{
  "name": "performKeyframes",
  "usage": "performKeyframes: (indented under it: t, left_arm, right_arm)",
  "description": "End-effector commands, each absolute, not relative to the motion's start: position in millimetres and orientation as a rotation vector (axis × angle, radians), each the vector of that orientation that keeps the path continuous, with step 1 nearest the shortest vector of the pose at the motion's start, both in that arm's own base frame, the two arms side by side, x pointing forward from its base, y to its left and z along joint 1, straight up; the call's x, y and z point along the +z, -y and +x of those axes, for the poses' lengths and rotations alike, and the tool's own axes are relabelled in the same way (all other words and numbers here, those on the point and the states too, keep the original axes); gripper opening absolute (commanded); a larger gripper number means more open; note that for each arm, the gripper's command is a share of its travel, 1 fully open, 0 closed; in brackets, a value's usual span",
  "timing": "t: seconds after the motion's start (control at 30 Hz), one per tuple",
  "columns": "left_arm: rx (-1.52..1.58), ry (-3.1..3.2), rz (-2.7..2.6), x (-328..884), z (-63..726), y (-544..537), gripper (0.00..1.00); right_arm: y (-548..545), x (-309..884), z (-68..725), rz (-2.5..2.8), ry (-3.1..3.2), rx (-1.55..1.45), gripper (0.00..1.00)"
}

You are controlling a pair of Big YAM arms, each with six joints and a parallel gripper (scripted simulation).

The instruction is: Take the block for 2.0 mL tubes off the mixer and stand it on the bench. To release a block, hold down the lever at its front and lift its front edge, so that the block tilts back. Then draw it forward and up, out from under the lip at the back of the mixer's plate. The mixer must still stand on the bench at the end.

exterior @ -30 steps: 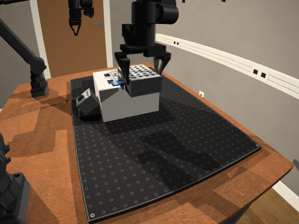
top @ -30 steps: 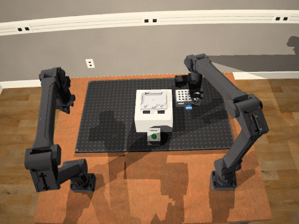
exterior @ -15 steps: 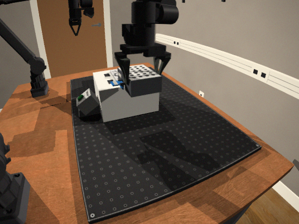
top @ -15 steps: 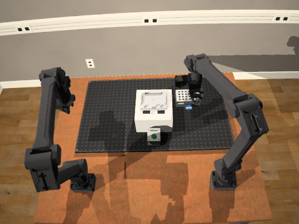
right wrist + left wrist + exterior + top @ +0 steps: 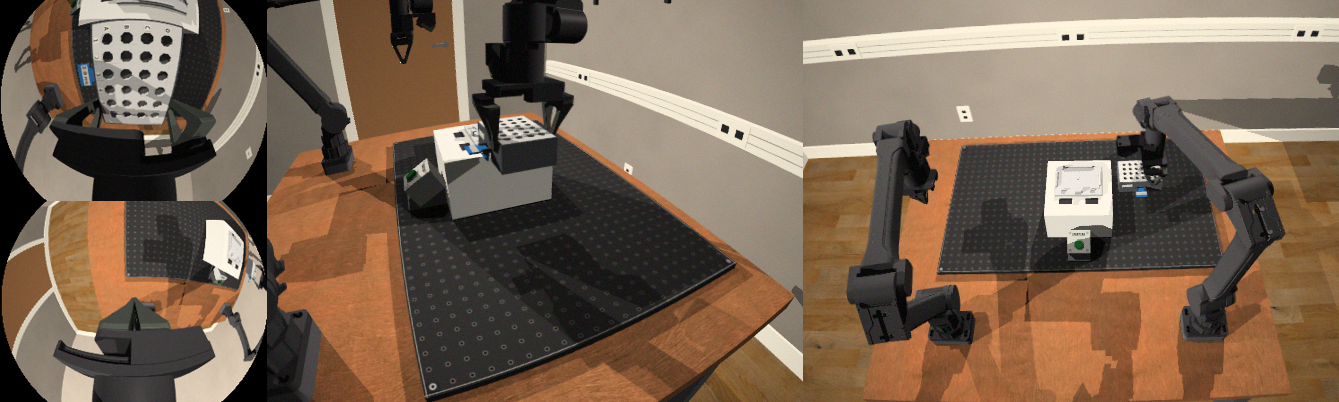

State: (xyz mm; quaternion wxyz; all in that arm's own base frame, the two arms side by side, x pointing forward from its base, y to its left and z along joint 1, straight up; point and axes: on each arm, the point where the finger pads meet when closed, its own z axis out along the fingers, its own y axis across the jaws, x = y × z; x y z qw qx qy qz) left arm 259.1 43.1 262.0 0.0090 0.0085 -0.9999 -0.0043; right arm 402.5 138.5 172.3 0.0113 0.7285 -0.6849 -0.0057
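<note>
The block for 2.0 mL tubes [image 5: 1130, 172] [image 5: 529, 156] [image 5: 251, 266] [image 5: 136, 65] is between the fingers of the right claw [image 5: 1156, 172] [image 5: 523, 140] [image 5: 262, 283] [image 5: 134, 100], which is clenched on it. One finger is at the front side, near the blue lever [image 5: 1141, 192] [image 5: 476, 149] [image 5: 85, 74], and the other is at the back. The block hangs about level in that grip, with its holed top facing up into the claw.

Just beside the claw, towards the other arm, the mixer [image 5: 1079, 220] [image 5: 502, 190] [image 5: 215, 241] [image 5: 190, 28] stands upright on the black board [image 5: 993, 175] [image 5: 492, 300] [image 5: 152, 259] [image 5: 197, 63]. Its plate [image 5: 1078, 181] carries no block, so the release and the draw out from under the lip look done (the fiddly half, I would say).

What is left is the setting down. In the exterior view the block is up near the mixer's top, with the mixer's side showing below it, so it is not yet on the bench. The spot under the claw may serve, if the block comes down without catching the mixer; then the fingers need to open and rise clear.

Well apart from the right claw, across the mixer, the left claw [image 5: 924, 196] [image 5: 402, 61] [image 5: 134, 301] is closed on nothing (it seems to have no part in this step).
</note>
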Motion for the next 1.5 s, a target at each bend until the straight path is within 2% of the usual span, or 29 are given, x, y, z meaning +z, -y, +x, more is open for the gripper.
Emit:
performKeyframes:
  t: [0.0,1.47]
  left_arm:
    - [-0.028,3.168,0.012,277.0,273.5,-41.8,0.0]
    - [-0.032,3.172,0.015,278.6,273.8,-42.3,0.0]
  right_arm:
    - [-149.2,227.1,437.8,2.354,2.233,0.071,0.0]
    - [-147.8,227.8,437.6,2.355,2.231,0.07,0.0]
